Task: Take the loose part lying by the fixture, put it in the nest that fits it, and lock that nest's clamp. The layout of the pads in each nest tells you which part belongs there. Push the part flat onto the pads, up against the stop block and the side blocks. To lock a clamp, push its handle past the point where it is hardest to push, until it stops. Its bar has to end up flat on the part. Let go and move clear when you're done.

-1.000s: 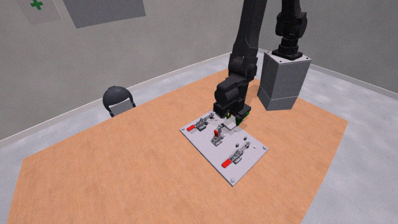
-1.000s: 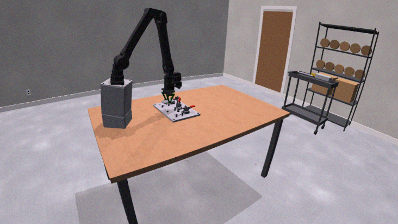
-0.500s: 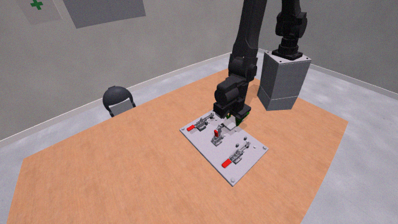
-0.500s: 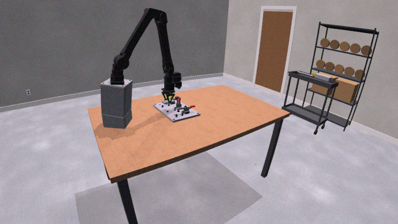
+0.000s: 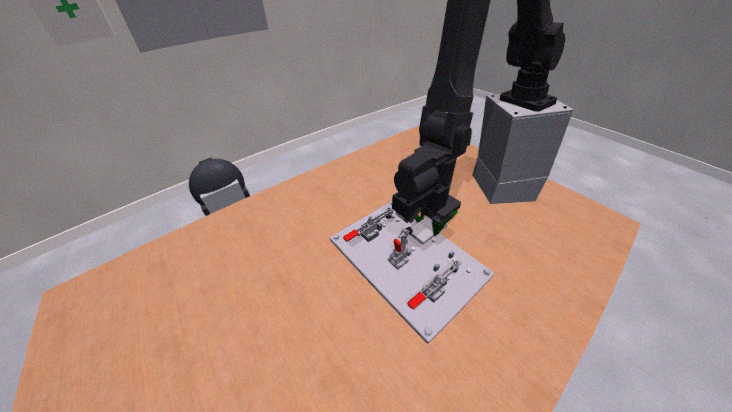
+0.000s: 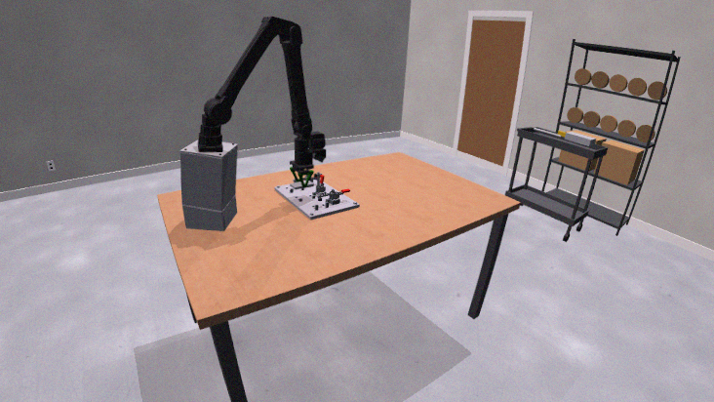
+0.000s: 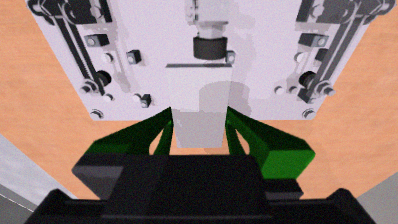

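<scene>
Loose part [image 5: 424, 235] [image 6: 301, 184] [image 7: 201, 100], pale, flat: the tool [image 5: 429, 221] [image 6: 301, 180] [image 7: 199, 111] is clamping its sides, overhanging grip possibly risking a tilt off hidden pads as the fingers release.

1. Black jointed arm on a grey box pedestal [image 6: 209, 184], bent over to the pale fixture plate.
2. Brown wooden door [image 6: 492, 90], way behind the pedestal.
3. Black wheeled cart [image 6: 562, 142], well apart from the pedestal too.
</scene>
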{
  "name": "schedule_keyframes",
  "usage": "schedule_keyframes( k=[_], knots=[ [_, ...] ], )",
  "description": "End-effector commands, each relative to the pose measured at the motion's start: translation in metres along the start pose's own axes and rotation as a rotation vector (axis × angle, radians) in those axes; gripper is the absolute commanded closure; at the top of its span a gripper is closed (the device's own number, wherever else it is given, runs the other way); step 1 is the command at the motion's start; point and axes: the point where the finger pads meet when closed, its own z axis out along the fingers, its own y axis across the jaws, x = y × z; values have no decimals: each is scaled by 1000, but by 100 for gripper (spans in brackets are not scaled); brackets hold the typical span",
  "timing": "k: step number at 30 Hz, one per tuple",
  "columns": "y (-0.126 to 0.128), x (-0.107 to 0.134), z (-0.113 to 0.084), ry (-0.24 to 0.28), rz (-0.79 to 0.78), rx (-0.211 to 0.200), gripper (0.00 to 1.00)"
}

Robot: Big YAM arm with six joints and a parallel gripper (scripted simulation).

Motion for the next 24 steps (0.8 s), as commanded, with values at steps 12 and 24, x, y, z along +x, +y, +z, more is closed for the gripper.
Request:
schedule_keyframes(
  k=[12,24],
  knots=[
    [-5,-9,24,-11,2,-1,100],
    [-5,-8,40,-7,2,-1,100]
  ],
)
